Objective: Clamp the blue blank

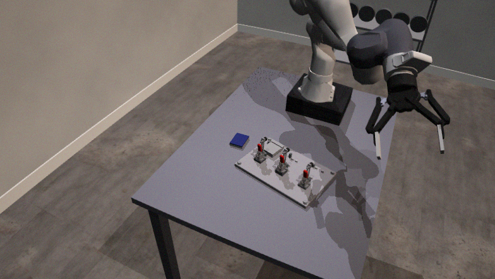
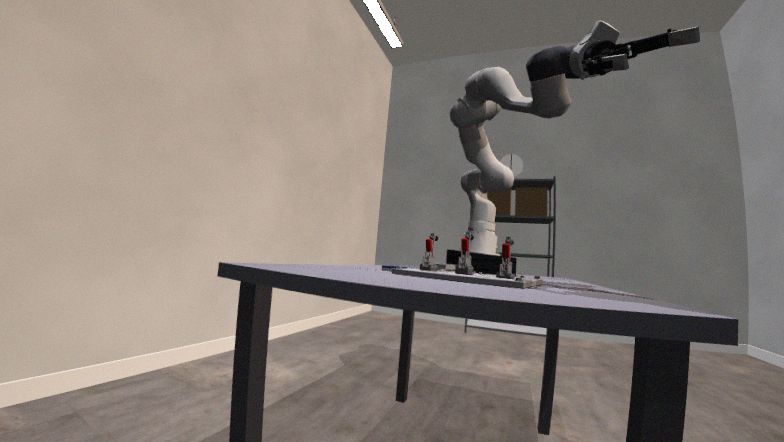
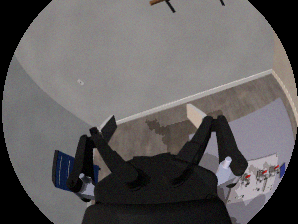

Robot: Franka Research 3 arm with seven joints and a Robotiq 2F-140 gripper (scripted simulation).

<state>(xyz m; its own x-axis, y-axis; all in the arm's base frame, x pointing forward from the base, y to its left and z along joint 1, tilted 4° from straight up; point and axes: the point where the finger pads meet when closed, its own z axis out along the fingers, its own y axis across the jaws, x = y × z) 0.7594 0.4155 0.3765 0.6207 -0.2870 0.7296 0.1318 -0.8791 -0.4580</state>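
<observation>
Fingers [image 1: 441,138] spread wide and holding nothing, we hang high above the right edge of the surface [image 1: 208,194], well apart from the work. On it lies the fixture plate [image 1: 313,194] with three red-handled clamps [image 1: 259,148]. A pale finished part [image 1: 273,148] sits in the far-left nest, and the blue blank [image 1: 238,139] lies flat just beside the plate's left end. We judge the risk to be seating the blank before that nest is emptied, or stopping a handle short of dead centre.
</observation>
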